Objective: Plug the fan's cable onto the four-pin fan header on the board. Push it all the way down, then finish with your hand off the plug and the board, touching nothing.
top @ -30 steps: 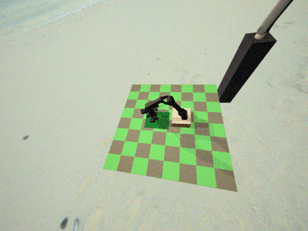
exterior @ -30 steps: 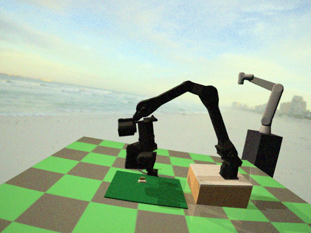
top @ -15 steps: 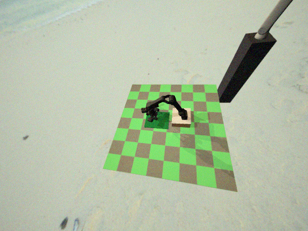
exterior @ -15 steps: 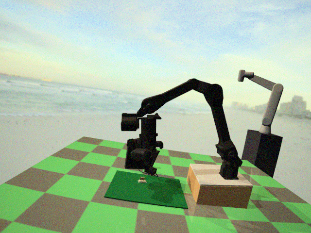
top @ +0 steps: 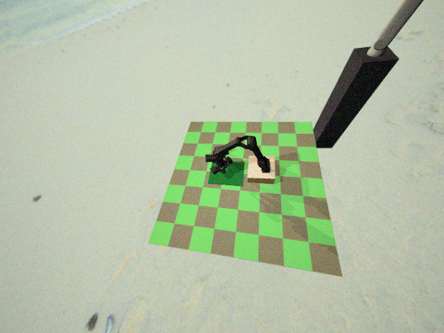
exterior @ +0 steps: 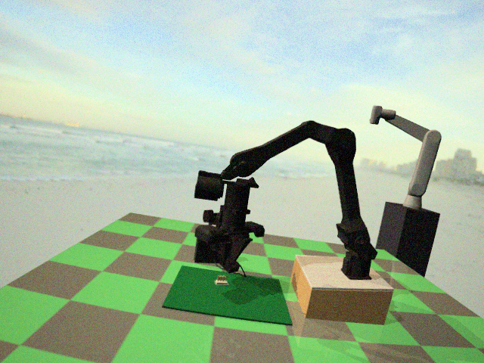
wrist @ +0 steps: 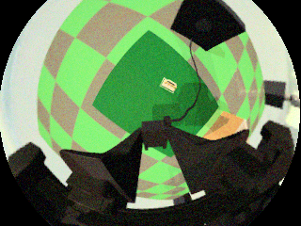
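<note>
My gripper (wrist: 154,129) (exterior: 232,268) is shut on the black plug (wrist: 154,132), which hangs between the fingertips above the green board (exterior: 185,299) (top: 234,180) (wrist: 122,96). The thin black cable (wrist: 199,85) (exterior: 243,270) runs from the plug to the black fan (wrist: 207,24) at the top right of the wrist view. The small cream four-pin header (exterior: 221,281) (wrist: 168,85) stands on the board, apart from the plug. In the exterior view it is in front of and slightly left of the fingertips. In the top view the arm hides the header and plug.
My arm stands on a wooden block (exterior: 348,305) (top: 261,180) beside the board. The board lies on a green and brown checkered surface (top: 218,215) (exterior: 175,339). Beyond its edge stands a dark pedestal (exterior: 406,234) (top: 354,89) with a grey arm (exterior: 423,168).
</note>
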Controlling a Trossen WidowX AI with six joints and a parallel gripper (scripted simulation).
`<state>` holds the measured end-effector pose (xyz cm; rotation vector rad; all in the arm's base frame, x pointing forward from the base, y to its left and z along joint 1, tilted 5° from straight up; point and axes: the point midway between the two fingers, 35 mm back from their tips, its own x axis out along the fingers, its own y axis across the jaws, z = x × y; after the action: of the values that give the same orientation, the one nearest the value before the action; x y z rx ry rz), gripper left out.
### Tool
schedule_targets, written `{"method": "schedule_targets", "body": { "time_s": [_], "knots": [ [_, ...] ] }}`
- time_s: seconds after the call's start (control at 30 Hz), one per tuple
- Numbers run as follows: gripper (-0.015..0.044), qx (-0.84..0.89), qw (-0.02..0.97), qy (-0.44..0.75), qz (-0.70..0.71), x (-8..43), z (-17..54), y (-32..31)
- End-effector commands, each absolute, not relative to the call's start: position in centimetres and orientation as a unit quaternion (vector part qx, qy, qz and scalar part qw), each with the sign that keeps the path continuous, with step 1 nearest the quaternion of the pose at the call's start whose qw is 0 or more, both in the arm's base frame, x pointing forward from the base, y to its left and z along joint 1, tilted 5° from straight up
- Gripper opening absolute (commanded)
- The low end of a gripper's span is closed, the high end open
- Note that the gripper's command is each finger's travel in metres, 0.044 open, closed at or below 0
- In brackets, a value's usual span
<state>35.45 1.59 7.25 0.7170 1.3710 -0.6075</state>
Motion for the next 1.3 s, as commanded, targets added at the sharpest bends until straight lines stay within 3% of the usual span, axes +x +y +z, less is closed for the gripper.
{"method": "schedule_targets", "body": {
  "time_s": [0.0, 1.27],
  "knots": [
    [0.0000, 0.331, 0.673, 0.600, -0.280, 35.4, 7.3, 1.5],
    [0.0000, 0.220, 0.777, 0.489, -0.329, 37.8, 3.3, 1.6]
  ]
}}
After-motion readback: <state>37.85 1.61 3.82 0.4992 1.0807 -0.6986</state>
